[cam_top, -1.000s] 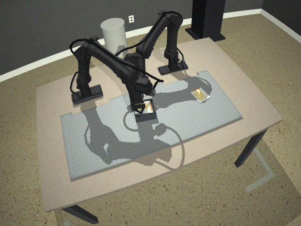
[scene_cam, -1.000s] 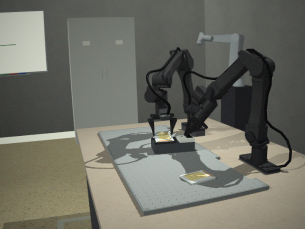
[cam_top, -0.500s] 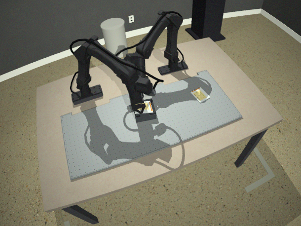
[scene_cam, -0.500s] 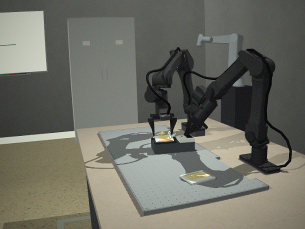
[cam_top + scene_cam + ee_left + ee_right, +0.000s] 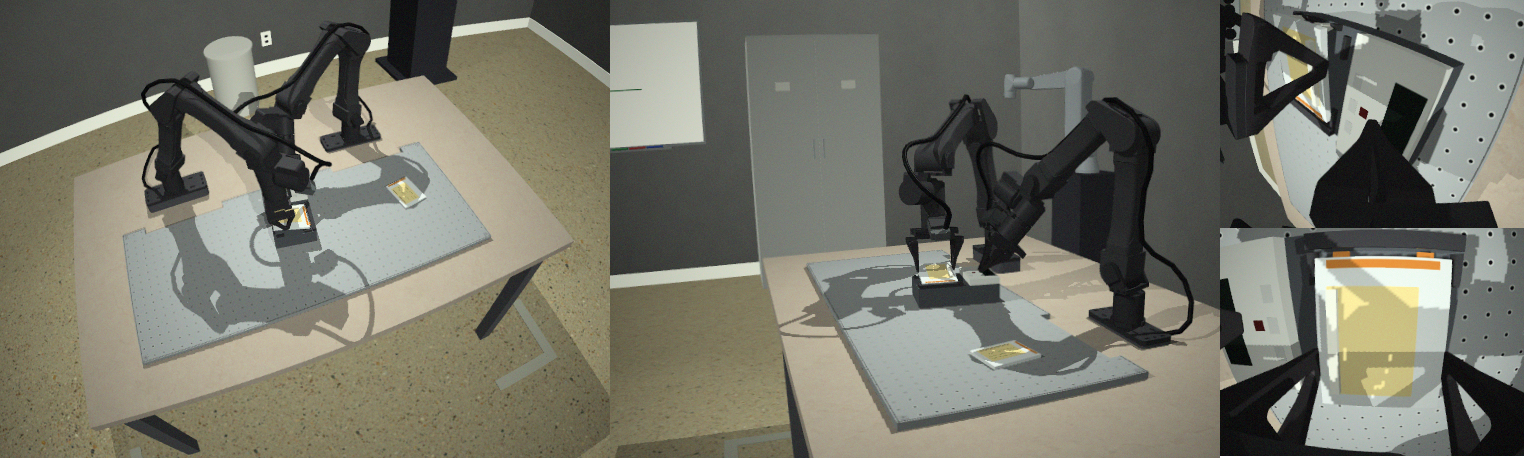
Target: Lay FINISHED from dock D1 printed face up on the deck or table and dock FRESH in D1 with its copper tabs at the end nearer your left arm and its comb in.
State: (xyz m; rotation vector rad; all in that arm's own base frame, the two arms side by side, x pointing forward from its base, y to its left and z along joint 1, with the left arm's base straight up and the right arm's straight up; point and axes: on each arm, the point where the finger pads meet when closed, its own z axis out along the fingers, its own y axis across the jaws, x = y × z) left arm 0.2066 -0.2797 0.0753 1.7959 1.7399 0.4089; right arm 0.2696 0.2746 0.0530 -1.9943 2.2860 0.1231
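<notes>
FRESH is in the bay of dock D1, copper tabs at the slot end. Its edge opposite the tabs looks raised; the hooks are hidden. Its white comb stands along one side of the gel. My right gripper is shut on FRESH, a finger on each side. My left gripper is shut and empty, its tips at the top of D1's grey housing. FINISHED lies flat on the deck, printed face up.
The perforated deck lies on the table. Both arms come in close together over D1, and the right arm hides part of the bay in the top view. FINISHED is well away from D1, on the left arm's side.
</notes>
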